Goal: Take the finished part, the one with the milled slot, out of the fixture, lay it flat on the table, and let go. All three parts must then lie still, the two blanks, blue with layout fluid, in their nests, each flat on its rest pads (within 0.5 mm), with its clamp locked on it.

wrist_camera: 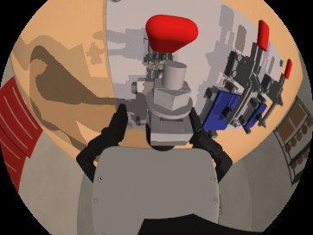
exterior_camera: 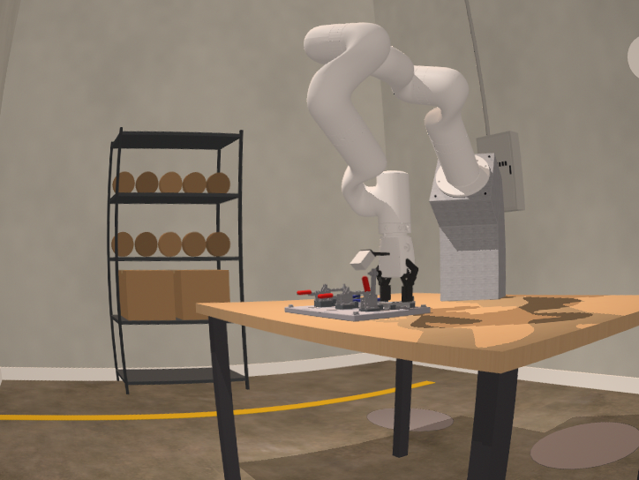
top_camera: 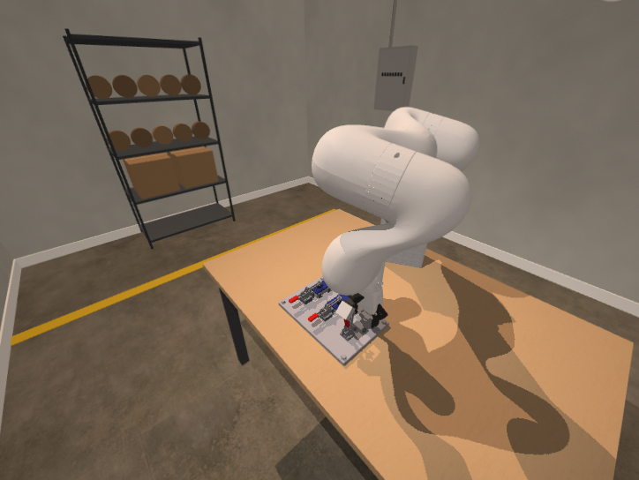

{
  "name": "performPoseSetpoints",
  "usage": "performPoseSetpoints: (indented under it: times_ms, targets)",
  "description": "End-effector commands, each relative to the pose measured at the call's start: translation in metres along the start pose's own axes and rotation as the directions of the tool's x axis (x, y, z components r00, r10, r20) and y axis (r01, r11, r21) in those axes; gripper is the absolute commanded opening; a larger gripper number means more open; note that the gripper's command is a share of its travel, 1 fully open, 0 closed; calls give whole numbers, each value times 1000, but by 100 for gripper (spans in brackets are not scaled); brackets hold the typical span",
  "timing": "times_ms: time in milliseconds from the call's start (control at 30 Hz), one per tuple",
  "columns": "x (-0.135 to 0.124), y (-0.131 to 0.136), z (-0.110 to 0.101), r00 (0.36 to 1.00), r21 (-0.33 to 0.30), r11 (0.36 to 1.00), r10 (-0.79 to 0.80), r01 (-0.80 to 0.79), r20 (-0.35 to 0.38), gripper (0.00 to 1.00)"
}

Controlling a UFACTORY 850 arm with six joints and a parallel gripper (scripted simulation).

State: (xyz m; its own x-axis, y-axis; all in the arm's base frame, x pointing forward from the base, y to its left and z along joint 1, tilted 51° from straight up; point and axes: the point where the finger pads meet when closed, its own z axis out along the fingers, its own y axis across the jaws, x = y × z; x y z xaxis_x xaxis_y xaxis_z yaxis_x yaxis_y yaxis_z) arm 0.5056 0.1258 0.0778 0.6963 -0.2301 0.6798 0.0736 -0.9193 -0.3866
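Note:
My gripper (top_camera: 367,313) (exterior_camera: 395,299) (wrist_camera: 156,112) is open, pointing down, its fingers low above the end nest of the fixture plate (top_camera: 342,351) (wrist_camera: 130,17). The grey finished part (top_camera: 361,326) sits in this nest; in the wrist view the raised clamp hides it, so its slot cannot be made out. That clamp stands open, its red handle (top_camera: 346,323) (exterior_camera: 365,283) (wrist_camera: 171,32) upright and its spindle between my fingers and close to the camera. Two blue blanks (wrist_camera: 222,110) (wrist_camera: 254,116) lie in the other nests under lowered clamps, with red handles (wrist_camera: 263,34) (wrist_camera: 289,68) laid down.
The fixture lies near an edge of the wooden table (top_camera: 289,258) (exterior_camera: 464,335). The middle nest's clamp (wrist_camera: 244,71) stands beside my right finger in the wrist view. The wrist camera housing (top_camera: 345,309) (exterior_camera: 362,259) hangs over the fixture. The arm's pedestal (exterior_camera: 469,273) stands behind.

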Motion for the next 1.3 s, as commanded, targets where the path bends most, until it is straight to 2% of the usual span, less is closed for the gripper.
performPoseSetpoints:
  times_ms: [0, 367, 400, 1267]
  targets:
    - [0, 0, 0, 1000, 0, 1000, 0, 0, 0, 100]
    - [0, 0, 0, 1000, 0, 1000, 0, 0, 0, 100]
    - [0, 0, 0, 1000, 0, 1000, 0, 0, 0, 0]
    - [0, 0, 0, 1000, 0, 1000, 0, 0, 0, 0]
